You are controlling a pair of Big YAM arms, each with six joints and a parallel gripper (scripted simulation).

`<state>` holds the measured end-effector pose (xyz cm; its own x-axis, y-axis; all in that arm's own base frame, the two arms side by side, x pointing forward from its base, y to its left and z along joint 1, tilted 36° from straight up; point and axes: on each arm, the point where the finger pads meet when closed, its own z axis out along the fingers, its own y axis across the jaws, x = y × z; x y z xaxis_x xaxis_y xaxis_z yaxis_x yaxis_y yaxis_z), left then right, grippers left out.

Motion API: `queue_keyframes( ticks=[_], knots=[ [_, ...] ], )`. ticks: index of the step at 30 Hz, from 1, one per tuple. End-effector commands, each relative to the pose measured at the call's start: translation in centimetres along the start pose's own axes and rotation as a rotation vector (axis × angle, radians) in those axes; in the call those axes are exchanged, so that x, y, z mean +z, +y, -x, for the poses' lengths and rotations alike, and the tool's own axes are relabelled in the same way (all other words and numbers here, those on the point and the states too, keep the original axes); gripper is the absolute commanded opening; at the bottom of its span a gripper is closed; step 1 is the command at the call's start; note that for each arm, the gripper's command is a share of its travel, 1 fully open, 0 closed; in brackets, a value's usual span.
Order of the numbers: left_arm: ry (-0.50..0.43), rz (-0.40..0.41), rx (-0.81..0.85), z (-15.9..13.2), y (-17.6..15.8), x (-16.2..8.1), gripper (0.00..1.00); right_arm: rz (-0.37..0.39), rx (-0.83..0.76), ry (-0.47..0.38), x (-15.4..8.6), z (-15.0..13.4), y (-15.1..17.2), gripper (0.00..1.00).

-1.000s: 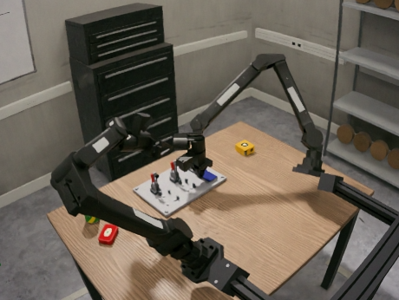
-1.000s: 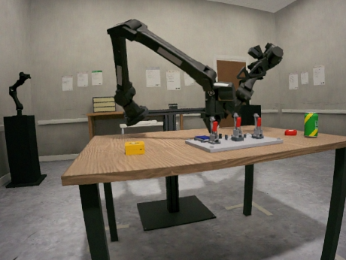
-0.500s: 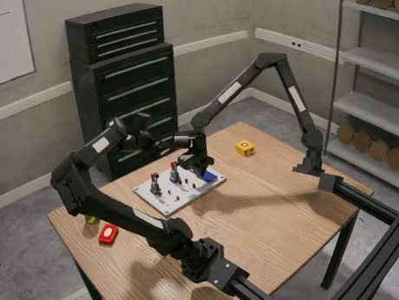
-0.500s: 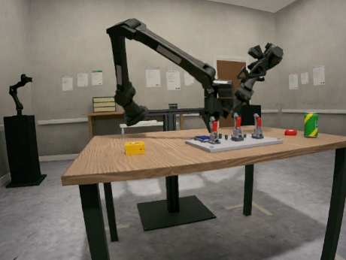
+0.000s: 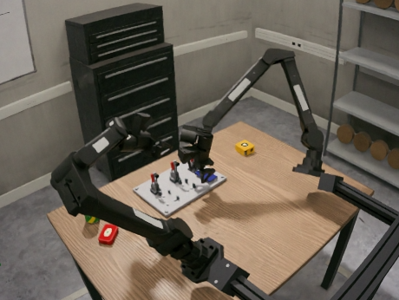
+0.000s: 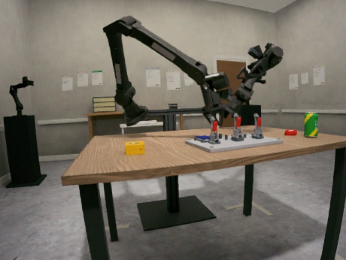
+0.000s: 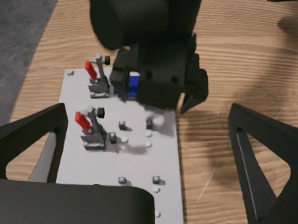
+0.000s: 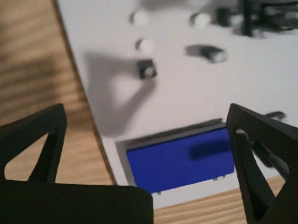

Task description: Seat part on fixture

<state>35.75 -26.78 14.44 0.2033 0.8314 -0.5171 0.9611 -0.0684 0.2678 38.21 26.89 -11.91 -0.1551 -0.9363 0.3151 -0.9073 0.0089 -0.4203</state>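
The blue part (image 5: 206, 176) lies flat on the white fixture plate (image 5: 179, 188), at its end towards the yellow block. In the right wrist view the part (image 8: 182, 157) sits by the plate's edge, apart from the small dark blocks (image 8: 147, 68) and white pads (image 8: 139, 16). My right gripper (image 5: 201, 168) hangs just above the part, open, with nothing between the fingers. My left gripper (image 5: 162, 149) is open and empty, held high over the plate (image 7: 120, 143), looking down on the right gripper's body. Red-handled toggle clamps (image 5: 153, 182) stand along the plate's back edge.
A yellow block (image 5: 245, 147) lies on the table beyond the plate. A red object (image 5: 107, 233) and a green can (image 6: 311, 125) sit near the opposite table corner. A black tool cabinet (image 5: 121, 82) stands behind the table and shelves (image 5: 369, 87) to the right.
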Motion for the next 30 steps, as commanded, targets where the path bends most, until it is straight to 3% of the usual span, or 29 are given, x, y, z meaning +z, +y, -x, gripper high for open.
queue_keyframes(
  ticks=[1, 4, 15, 18, 21, 22, 27, 30],
  knots=[
    [-0.008, 0.011, -0.001, 0.5, 0.5, -0.3, 1.0, -0.085, 0.214, -0.124, -1.8, 0.8, -3.4, 1.0],
    [-0.008, 0.011, -0.001, 0.5, 0.5, -0.3, 1.0, -0.095, 0.251, -0.153, -2.1, 1.0, -3.8, 1.0],
    [-0.008, 0.011, -0.001, 0.5, 0.5, -0.3, 1.0, -0.187, 0.691, -0.529, -6.5, 1.9, -8.5, 1.0],
    [-0.008, 0.011, -0.001, 0.5, 0.5, -0.3, 1.0, -0.216, 0.802, -0.511, -6.0, -1.1, -10.6, 1.0],
    [-0.008, 0.011, -0.001, 0.5, 0.5, -0.3, 1.0, -0.226, 0.842, -0.491, -5.6, -2.2, -10.9, 1.0],
    [-0.008, 0.011, -0.001, 0.5, 0.5, -0.3, 1.0, -0.244, 0.875, -0.456, -5.1, -3.7, -10.6, 1.0],
    [-0.008, 0.011, -0.001, 0.5, 0.5, -0.3, 1.0, -0.249, 0.825, -0.399, -4.7, -4.8, -5.2, 1.0],
    [-0.008, 0.011, -0.001, 0.5, 0.5, -0.3, 1.0, -0.257, 0.819, -0.389, -4.9, -5.6, -4.1, 1.0]
  ],
)
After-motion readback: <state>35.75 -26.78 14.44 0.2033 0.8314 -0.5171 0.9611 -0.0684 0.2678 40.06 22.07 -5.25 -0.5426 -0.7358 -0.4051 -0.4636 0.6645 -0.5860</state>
